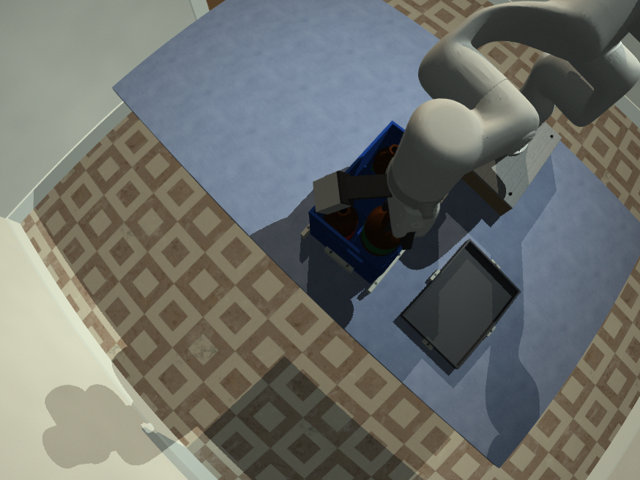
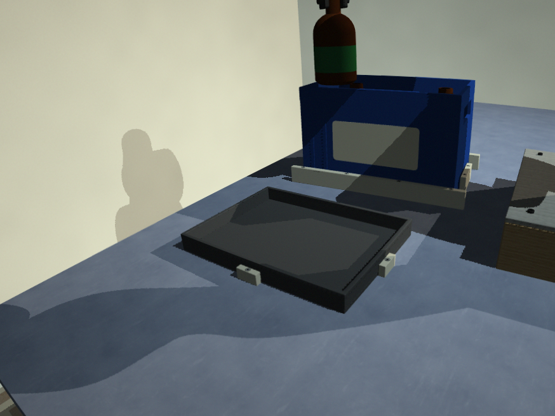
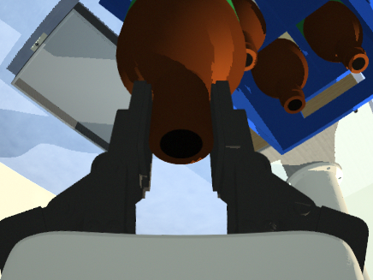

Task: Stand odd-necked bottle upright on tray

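My gripper [image 2: 333,2] [image 3: 180,104] is shut on the neck of an upright brown bottle with a green band [image 1: 378,231] [image 2: 334,59] [image 3: 184,27]. The bottle's base is at about rim height over the near left end of the blue crate [image 1: 331,234] [image 2: 370,105] [image 3: 278,136]. In the wrist view a brown bottle [image 3: 252,20], a second one [image 3: 282,68] and a green-banded one [image 3: 334,32] stand in the crate; any other is hidden. The held neck is much nearer the camera than theirs. The dark tray [image 1: 464,308] [image 2: 296,244] [image 3: 85,79] lies level and empty beside the crate.
A pale rail [image 1: 385,271] [image 2: 377,187] runs along the crate's foot on the tray side. Small pale blocks, such as one at the near side [image 2: 248,274], stand against the tray. A wooden block with a grey top [image 1: 526,172] [image 2: 523,246] stands near the crate and tray.
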`<state>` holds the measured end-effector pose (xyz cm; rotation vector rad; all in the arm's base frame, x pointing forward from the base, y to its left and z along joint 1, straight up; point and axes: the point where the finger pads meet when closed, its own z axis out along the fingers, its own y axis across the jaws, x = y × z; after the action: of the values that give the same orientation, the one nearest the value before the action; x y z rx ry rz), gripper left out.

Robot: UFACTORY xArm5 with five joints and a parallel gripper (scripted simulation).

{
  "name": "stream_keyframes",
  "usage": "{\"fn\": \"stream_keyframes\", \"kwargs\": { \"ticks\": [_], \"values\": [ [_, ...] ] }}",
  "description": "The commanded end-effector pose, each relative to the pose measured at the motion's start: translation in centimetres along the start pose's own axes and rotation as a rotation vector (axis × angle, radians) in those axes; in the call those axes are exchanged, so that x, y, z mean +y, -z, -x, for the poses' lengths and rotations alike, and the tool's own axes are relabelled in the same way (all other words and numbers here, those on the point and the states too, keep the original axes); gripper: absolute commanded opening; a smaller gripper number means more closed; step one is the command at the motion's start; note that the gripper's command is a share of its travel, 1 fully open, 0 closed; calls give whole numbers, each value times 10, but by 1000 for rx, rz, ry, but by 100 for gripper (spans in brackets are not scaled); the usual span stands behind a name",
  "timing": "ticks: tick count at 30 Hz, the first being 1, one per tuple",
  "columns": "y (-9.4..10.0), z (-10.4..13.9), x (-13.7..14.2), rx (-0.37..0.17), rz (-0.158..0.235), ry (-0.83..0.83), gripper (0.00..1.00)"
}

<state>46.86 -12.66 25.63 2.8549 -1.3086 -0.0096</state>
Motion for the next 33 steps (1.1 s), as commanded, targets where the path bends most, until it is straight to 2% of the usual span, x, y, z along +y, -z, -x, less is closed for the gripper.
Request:
{"fn": "stream_keyframes", "kwargs": {
  "ticks": [1,10,33],
  "values": [
    [6,-1,-1,4,-3,0,0],
    [12,-1,-1,4,-3,0,0],
    [12,-1,-1,4,-3,0,0]
  ]
}}
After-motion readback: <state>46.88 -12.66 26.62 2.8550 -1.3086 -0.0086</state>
